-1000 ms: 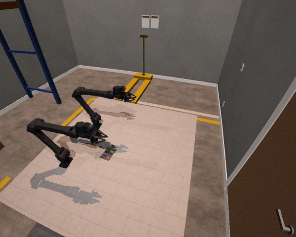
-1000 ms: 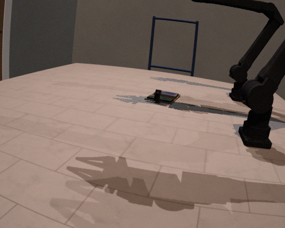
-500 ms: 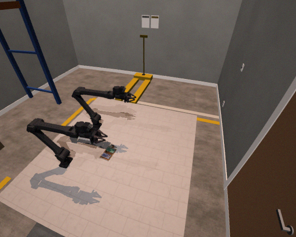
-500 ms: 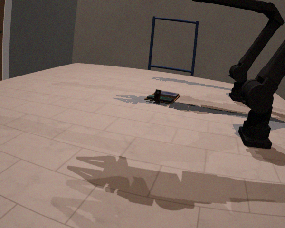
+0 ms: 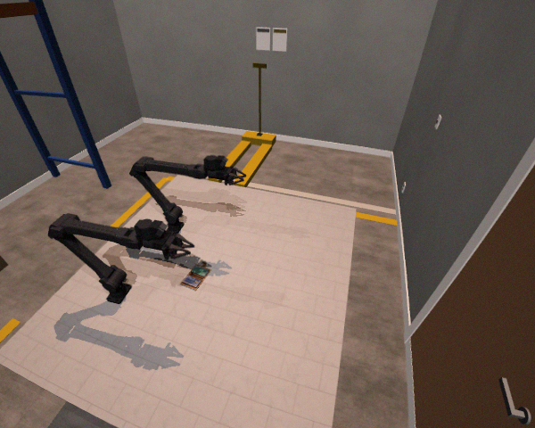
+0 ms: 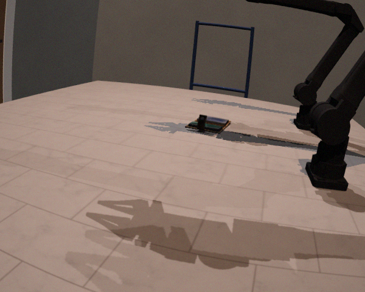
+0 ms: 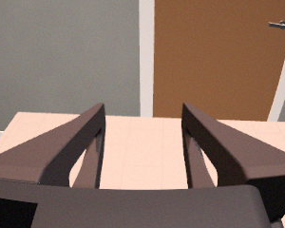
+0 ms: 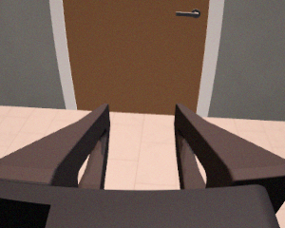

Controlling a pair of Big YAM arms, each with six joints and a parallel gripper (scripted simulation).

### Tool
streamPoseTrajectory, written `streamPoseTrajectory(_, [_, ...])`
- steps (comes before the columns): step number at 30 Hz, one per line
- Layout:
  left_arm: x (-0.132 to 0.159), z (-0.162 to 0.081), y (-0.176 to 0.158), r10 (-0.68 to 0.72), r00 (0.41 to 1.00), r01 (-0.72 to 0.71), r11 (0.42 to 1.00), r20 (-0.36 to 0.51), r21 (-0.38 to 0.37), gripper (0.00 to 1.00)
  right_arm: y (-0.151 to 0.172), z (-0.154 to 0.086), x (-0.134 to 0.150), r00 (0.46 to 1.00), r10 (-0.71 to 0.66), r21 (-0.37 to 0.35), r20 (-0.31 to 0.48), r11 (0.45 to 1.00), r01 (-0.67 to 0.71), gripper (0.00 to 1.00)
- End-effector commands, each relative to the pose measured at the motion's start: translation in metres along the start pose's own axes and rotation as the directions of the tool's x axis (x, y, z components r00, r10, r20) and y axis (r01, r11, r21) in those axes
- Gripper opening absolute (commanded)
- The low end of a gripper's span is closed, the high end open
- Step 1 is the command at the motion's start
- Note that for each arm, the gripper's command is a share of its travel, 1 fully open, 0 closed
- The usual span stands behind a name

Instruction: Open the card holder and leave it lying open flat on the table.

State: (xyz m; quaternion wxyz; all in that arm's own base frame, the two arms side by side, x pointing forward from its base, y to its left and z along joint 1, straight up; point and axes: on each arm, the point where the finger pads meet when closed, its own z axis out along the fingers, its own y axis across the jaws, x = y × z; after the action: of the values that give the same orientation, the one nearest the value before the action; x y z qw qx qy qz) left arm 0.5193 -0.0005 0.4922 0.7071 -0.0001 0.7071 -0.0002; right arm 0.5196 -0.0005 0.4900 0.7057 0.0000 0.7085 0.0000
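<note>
The card holder (image 5: 195,277) lies on the tiled table top, spread flat with teal and orange-blue panels showing. In the exterior view it (image 6: 209,123) lies low, with a small black tab standing up at its near edge. My right gripper (image 5: 189,246) hovers a little above and just behind it, fingers apart and empty; its wrist view (image 8: 142,109) shows only table and a brown door. My left gripper (image 5: 240,176) (image 7: 143,113) is raised at the far edge of the table, fingers apart and empty.
A blue ladder frame (image 5: 46,92) stands off the table at the back left. A yellow pallet jack (image 5: 257,138) stands behind the far edge. The arm bases (image 6: 328,176) stand at the table's side near the card holder.
</note>
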Motion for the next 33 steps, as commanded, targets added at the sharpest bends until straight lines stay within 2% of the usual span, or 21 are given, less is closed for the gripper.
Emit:
streamPoseTrajectory(1, [-0.0292, -0.0038, -0.0035, 0.006, 0.999, -0.007, 1.0, 0.045, 0.007, 0.43, 0.0, -0.0047, -0.0628, 0.994, 0.0, 0.0, 0.109, 1.0, 0.0, 0.36])
streamPoseTrajectory(33, [-0.0341, -0.0037, -0.0023, 0.01, 0.999, -0.01, 1.0, 0.053, 0.004, 0.43, 0.0, -0.0054, -0.0636, 0.994, 0.0, 0.0, 0.112, 1.0, 0.0, 0.36])
